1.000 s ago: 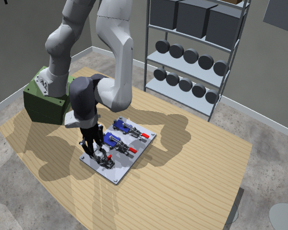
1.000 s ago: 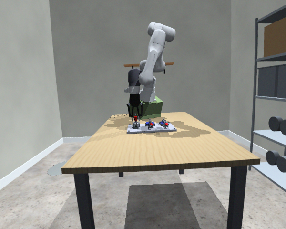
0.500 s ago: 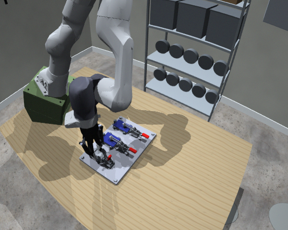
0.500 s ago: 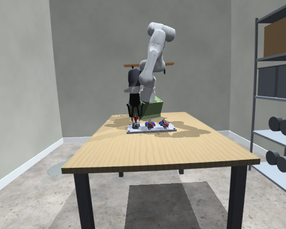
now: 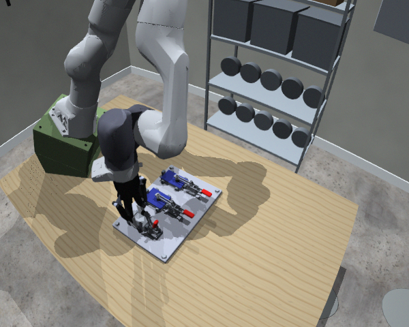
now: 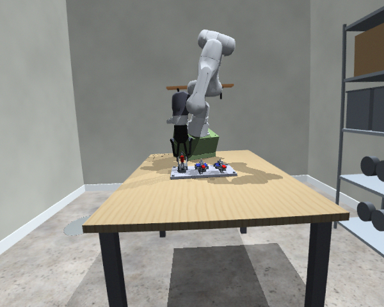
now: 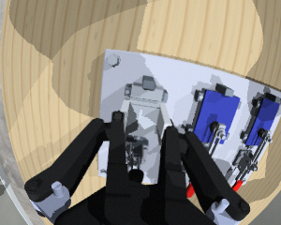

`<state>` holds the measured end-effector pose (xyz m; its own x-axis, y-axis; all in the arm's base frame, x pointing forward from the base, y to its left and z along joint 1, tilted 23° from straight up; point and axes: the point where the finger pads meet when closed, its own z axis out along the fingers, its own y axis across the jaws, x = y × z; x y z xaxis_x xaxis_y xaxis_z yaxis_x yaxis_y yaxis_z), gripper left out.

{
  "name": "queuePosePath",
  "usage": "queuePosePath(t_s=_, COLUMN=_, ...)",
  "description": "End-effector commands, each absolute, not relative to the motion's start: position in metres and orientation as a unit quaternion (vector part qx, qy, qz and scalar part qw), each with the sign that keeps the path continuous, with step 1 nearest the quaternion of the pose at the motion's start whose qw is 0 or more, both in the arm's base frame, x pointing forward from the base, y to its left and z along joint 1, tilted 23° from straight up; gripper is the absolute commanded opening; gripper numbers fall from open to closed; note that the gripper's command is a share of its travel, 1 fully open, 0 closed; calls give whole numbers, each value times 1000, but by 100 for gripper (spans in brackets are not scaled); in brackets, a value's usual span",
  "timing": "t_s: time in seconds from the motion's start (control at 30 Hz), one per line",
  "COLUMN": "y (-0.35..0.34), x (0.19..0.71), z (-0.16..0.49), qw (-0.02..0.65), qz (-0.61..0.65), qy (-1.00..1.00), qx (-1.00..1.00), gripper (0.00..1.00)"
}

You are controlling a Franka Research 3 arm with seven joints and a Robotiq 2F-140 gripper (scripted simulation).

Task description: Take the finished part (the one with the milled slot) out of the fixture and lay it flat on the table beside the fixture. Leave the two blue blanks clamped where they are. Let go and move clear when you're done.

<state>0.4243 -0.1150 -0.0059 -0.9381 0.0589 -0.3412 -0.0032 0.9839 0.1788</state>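
The grey fixture plate lies on the wooden table and has three clamp stations. The grey finished part sits in the end station nearest the robot base. That station's clamp has its red handle raised. My gripper reaches straight down there, with its fingers shut on the two sides of the finished part, low at the plate. Two blue blanks lie under closed clamps in the other stations.
The closed clamps' red handles point away from the arm. The green robot pedestal stands at the table's back corner. A metal shelf with dark discs and bins stands beyond the table.
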Motion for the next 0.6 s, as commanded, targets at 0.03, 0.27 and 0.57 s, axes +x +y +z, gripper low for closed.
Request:
queuePosePath(t_s=0.03, y=-116, x=424, z=-3, qw=176, qz=89, qy=980, qx=14, gripper=0)
queuePosePath(t_s=0.27, y=-117, x=422, z=3, qw=176, qz=89, qy=980, qx=14, gripper=0)
queuePosePath(t_s=0.57, y=-118, x=419, z=10, qw=176, qz=89, qy=980, qx=14, gripper=0)
